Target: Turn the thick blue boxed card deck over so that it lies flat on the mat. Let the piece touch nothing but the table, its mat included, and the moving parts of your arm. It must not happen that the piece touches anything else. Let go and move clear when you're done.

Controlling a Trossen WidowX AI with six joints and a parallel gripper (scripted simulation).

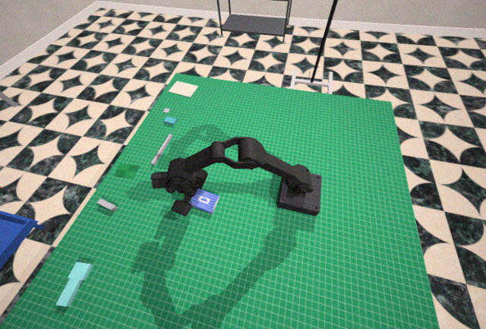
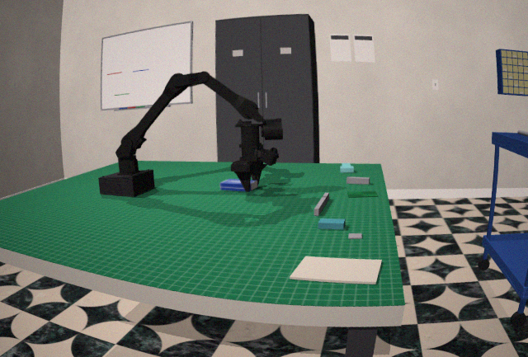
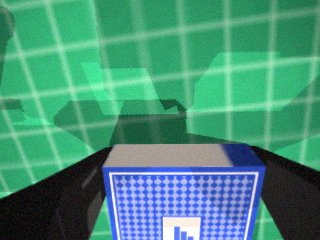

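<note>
The thick blue boxed card deck [image 1: 204,200] lies flat on the green mat, its patterned face up, left of the arm's base. It also shows in the exterior view [image 2: 233,185] and fills the lower middle of the wrist view [image 3: 184,195]. My gripper [image 1: 187,200] [image 2: 248,185] points down at the deck's left end, fingers open on either side of it. In the wrist view the dark fingers stand left and right of the deck [image 3: 182,200] with nothing gripped. The fingertips are out of the wrist frame.
Along the mat's left edge lie a cream flat tile [image 1: 183,89], a small grey cube [image 1: 166,110], a teal block [image 1: 169,120], a grey bar [image 1: 161,148], a dark green tile [image 1: 126,170], a grey block [image 1: 107,204] and a light cyan piece [image 1: 74,283]. The arm's base [image 1: 299,194] stands to the right.
</note>
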